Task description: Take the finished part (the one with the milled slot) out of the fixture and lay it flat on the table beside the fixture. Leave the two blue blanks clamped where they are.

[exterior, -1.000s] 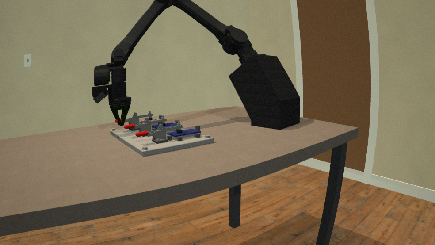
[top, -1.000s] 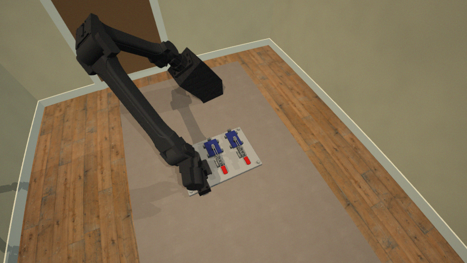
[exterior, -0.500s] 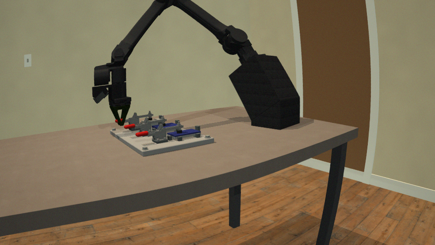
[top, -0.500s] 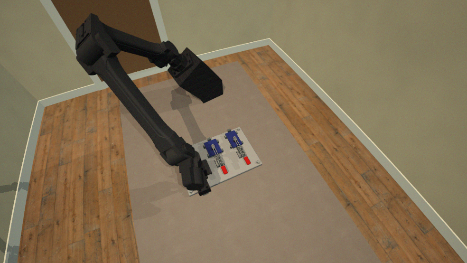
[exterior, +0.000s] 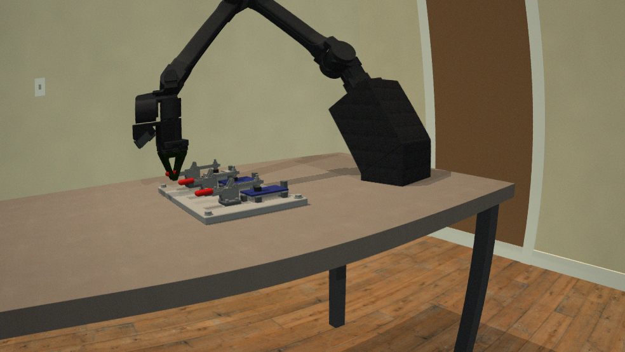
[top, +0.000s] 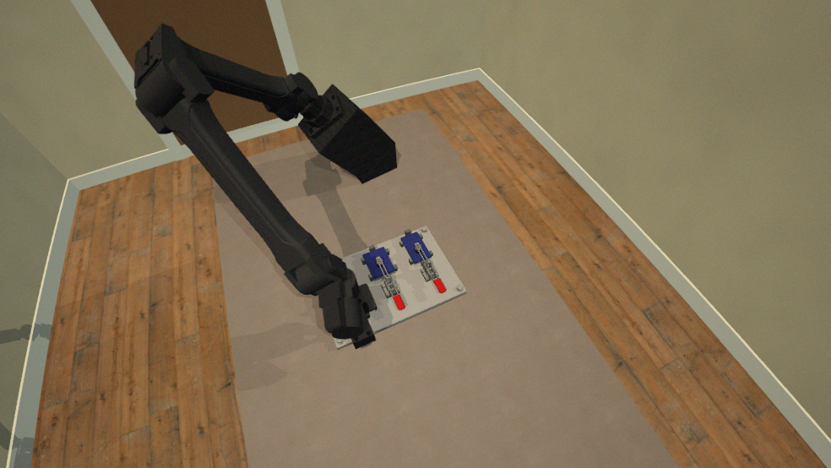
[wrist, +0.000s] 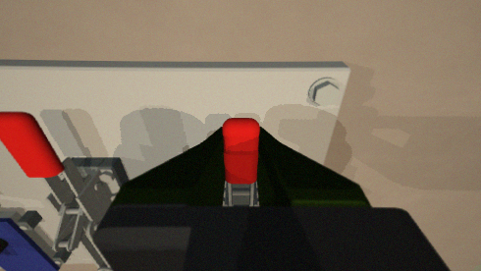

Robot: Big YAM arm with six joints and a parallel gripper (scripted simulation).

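Note:
A pale grey fixture plate (top: pixel 407 285) lies on the table with toggle clamps in a row. Two blue blanks (top: pixel 377 257) (top: pixel 416 245) sit clamped, each with a red clamp handle (top: pixel 399 302) (top: pixel 440 285) in front. My gripper (wrist: pixel 240 135) stands at the left end of the plate (exterior: pixel 232 206) and is shut on the red handle (wrist: pixel 240 149) of the third clamp. In the side view my gripper (exterior: pixel 173 173) points straight down on that handle. The slotted part is hidden behind my arm and the clamps. The neighbouring red handle (wrist: pixel 26 143) and a blue blank corner (wrist: pixel 15 247) show at the wrist view's left.
The arm's black base (top: pixel 355 142) stands at the back of the table. A hex bolt (wrist: pixel 324 92) marks the plate's corner beside my gripper. The table edge (exterior: pixel 306 258) curves along the front.

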